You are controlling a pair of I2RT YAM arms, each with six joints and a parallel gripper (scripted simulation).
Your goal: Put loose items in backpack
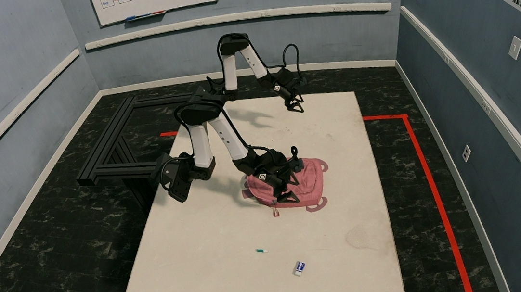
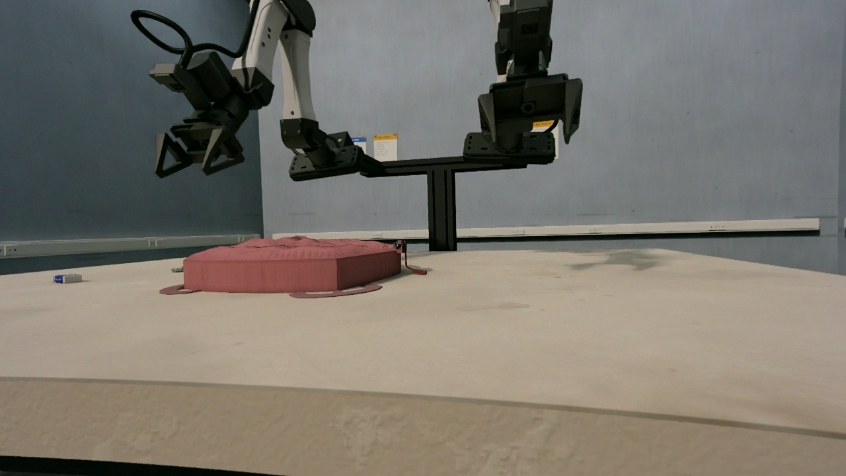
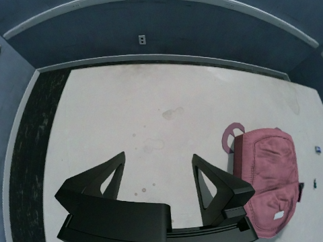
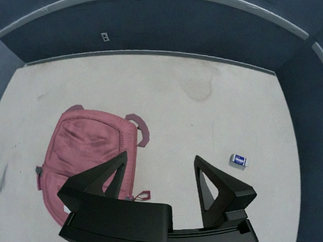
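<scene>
The pink backpack (image 1: 312, 174) (image 2: 260, 275) (image 3: 274, 161) (image 4: 87, 138) lies flat, its wrinkled flap over the opening. A blue and white eraser (image 1: 299, 267) (image 2: 67, 277) (image 3: 317, 150) (image 4: 239, 160) lies on the table apart from it. A small green and white item (image 1: 261, 250) (image 2: 176, 270) (image 3: 315, 183) lies between them; it does not show in the right wrist view. My left gripper (image 1: 302, 106) (image 2: 529, 141) (image 3: 159, 156) is open and empty, high over the table beside the backpack. My right gripper (image 1: 298, 193) (image 2: 182, 174) (image 4: 161, 157) is open and empty, high near the backpack's edge.
The pale table (image 1: 337, 284) (image 2: 532, 355) carries the items. A red zip pull (image 1: 274, 214) (image 4: 145, 195) hangs from the backpack's side nearest the top camera. Strap loops (image 1: 318, 205) (image 4: 145, 132) stick out from its edges. The dark arm frame (image 1: 99, 140) (image 2: 440, 207) stands at the table's end.
</scene>
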